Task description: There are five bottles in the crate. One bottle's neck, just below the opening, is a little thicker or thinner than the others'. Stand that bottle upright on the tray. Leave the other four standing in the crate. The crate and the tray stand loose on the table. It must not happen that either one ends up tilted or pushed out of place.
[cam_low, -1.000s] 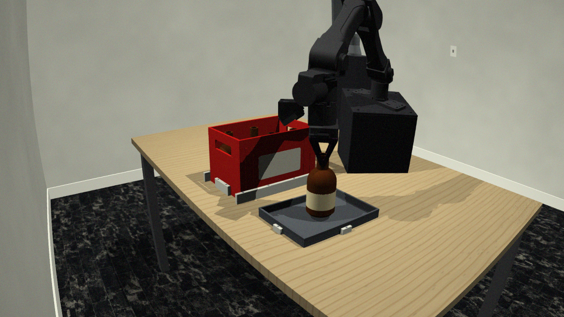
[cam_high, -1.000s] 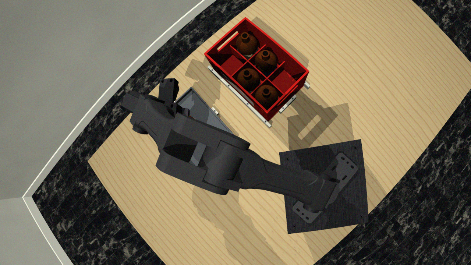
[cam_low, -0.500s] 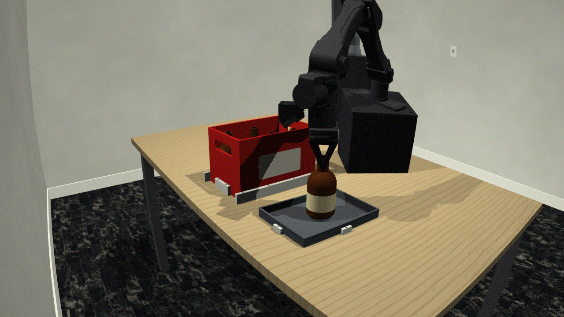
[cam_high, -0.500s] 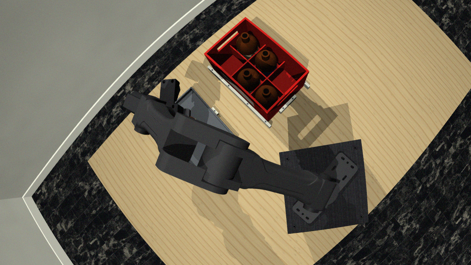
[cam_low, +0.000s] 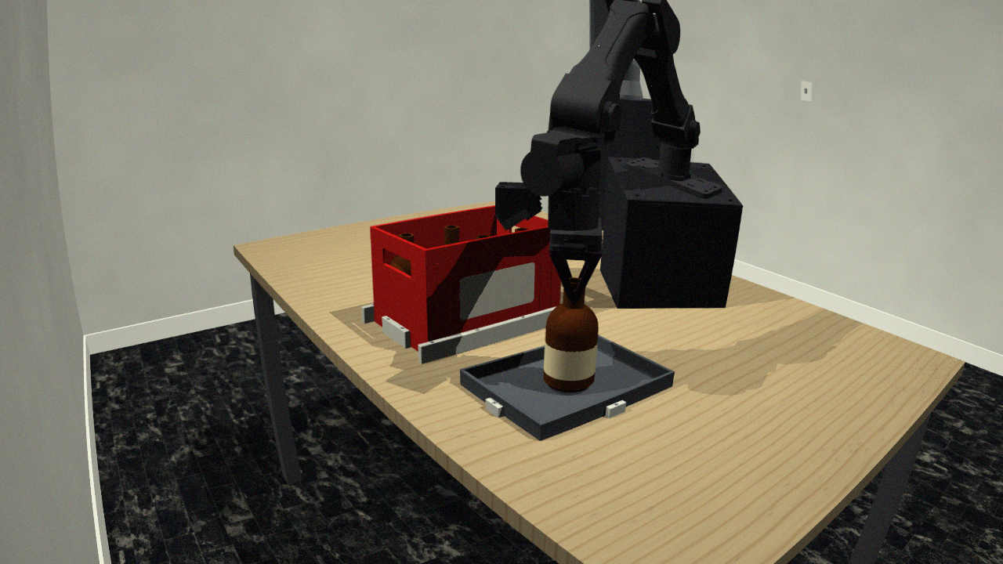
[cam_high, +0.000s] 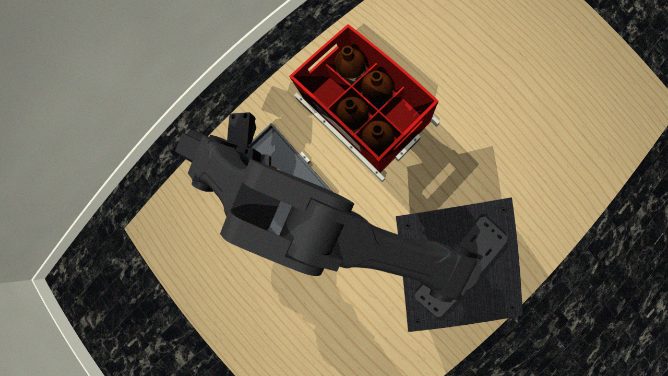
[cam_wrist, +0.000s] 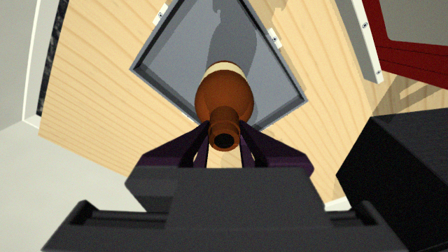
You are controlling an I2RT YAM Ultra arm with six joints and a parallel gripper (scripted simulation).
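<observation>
Nearest my wrist camera, the dark, angular fingers (cam_low: 574, 291), slightly parted, pinch the neck of a rounded, glossy brown bottle (cam_low: 570, 350) (cam_wrist: 224, 92), upright over the shallow grey tray (cam_low: 504, 413) (cam_wrist: 154, 85) at twelve o'clock.
</observation>
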